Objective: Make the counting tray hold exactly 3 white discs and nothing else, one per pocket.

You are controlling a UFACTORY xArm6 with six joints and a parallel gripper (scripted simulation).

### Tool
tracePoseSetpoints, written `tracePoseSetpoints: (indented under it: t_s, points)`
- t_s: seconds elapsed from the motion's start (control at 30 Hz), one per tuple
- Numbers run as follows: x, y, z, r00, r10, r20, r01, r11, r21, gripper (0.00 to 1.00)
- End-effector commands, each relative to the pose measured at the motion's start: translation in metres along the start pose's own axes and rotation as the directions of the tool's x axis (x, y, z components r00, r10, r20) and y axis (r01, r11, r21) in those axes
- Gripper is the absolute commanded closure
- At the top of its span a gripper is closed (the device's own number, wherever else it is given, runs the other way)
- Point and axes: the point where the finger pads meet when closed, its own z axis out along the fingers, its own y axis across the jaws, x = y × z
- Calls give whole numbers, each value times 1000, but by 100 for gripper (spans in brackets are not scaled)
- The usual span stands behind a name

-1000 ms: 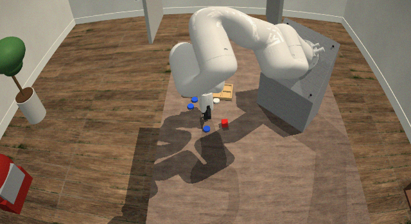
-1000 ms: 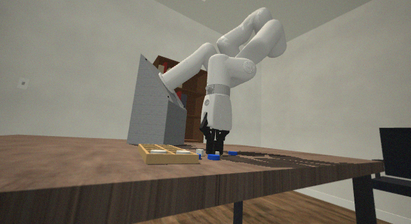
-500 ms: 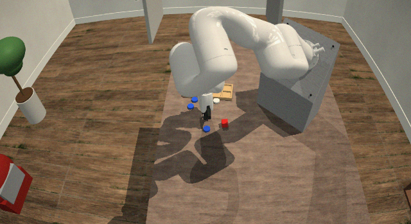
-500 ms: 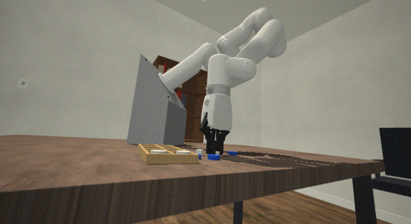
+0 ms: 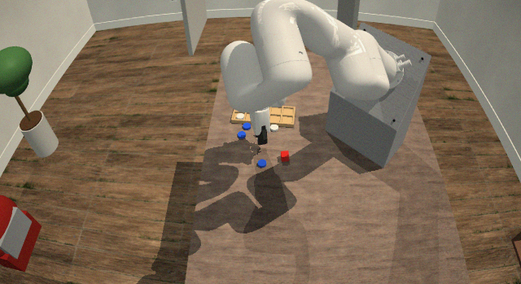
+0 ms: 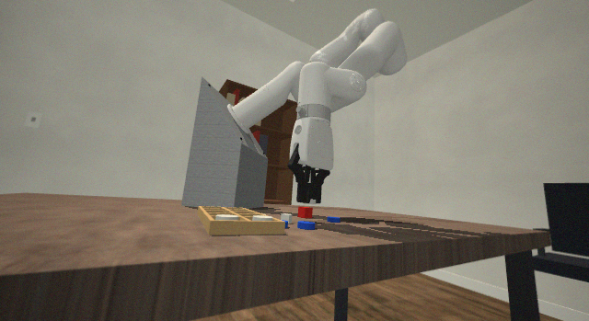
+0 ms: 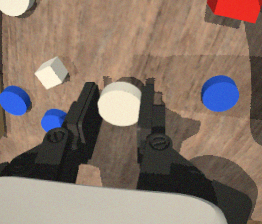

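Note:
My gripper [image 7: 119, 90] is shut on a white disc [image 7: 119, 104] and holds it above the table, as the side view shows [image 6: 309, 198]. The wooden counting tray [image 5: 264, 115] lies just behind the gripper [image 5: 262, 138]. From the side the tray [image 6: 241, 220] holds two white discs [image 6: 226, 217] [image 6: 262, 217], each flat in a pocket. From above only one of them shows [image 5: 240, 115]; the arm hides part of the tray.
A small white cube [image 7: 51, 72] and two blue discs [image 7: 14, 100] [image 7: 54, 120] lie left of the gripper. The grey robot base block [image 5: 370, 113] stands beside the tray.

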Motion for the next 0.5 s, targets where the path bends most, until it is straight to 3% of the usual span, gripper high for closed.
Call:
tracePoseSetpoints:
  t_s: [0.0,0.07,0.23,0.37,0.47]
  points:
    - [-1,-1,-21,1000,0,3,0,1000,3,100]
    - [-1,-1,-21,1000,0,3,0,1000,3,100]
    - [0,-1,-59,1000,0,2,0,1000,4,100]
    - [0,-1,-63,1000,-1,2,1,1000,4,100]
    - [-8,-37,-62,1000,-5,-1,5,1000,10,100]
